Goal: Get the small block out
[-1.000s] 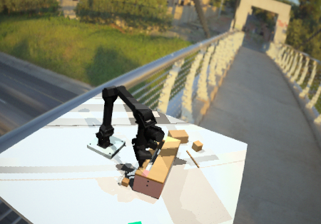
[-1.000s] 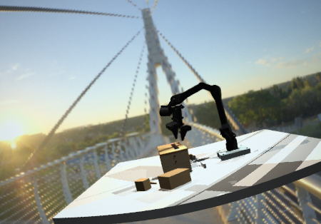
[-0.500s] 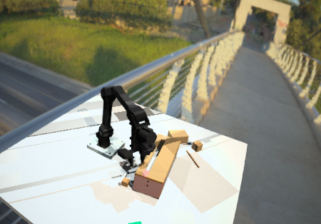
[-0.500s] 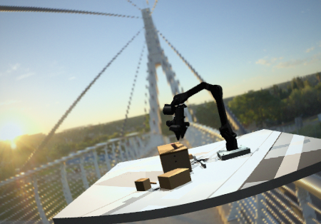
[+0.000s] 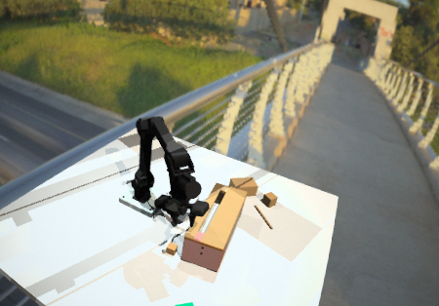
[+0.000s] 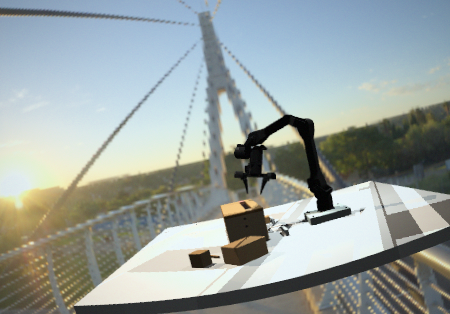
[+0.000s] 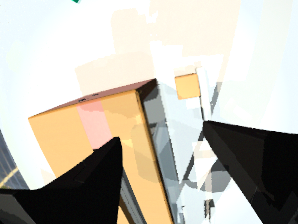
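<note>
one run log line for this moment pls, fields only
phase: block out of box | block: on table beside box end | gripper: open, empty, raised above box | box: upright | next: descend to block

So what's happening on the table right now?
The arm's gripper hangs above the tall box with its fingers partly open and nothing between them. A small block lies on the table just off the box's near end, apart from the fingers and not yet picked up. The box stands upright.
</note>
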You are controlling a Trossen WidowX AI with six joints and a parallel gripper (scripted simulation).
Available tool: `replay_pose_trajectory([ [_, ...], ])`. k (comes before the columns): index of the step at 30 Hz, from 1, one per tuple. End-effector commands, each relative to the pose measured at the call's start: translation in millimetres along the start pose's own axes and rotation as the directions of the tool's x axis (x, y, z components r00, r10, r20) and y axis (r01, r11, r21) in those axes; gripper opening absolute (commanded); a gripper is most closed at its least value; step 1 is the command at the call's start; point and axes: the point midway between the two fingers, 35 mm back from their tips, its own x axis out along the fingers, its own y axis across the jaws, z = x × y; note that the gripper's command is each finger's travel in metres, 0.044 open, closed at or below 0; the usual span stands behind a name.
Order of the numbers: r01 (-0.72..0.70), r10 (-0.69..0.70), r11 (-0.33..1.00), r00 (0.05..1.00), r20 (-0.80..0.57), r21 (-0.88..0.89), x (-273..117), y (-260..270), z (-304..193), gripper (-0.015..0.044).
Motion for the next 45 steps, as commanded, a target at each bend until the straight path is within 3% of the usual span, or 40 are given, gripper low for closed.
replay_pose_trajectory([
  [1, -0.023, 0.102, 0.588, 0.994, -0.046, 0.808, -11.5, -11.7, 9.4, 0.0285],
  [9, 0.051, 0.147, 0.099, 0.987, -0.065, 0.994, -15.2, -16.3, 15.0, 0.0285],
  [25, 0.052, 0.148, 0.090, 0.987, -0.065, 0.995, -13.0, -16.6, 15.2, 0.0285],
  [33, 0.052, 0.148, 0.090, 0.987, -0.065, 0.995, 74.6, -37.0, 10.8, 0.0285],
  [45, 0.052, 0.148, 0.090, 0.987, -0.065, 0.995, 88.4, -40.7, 11.2, 0.0285],
])
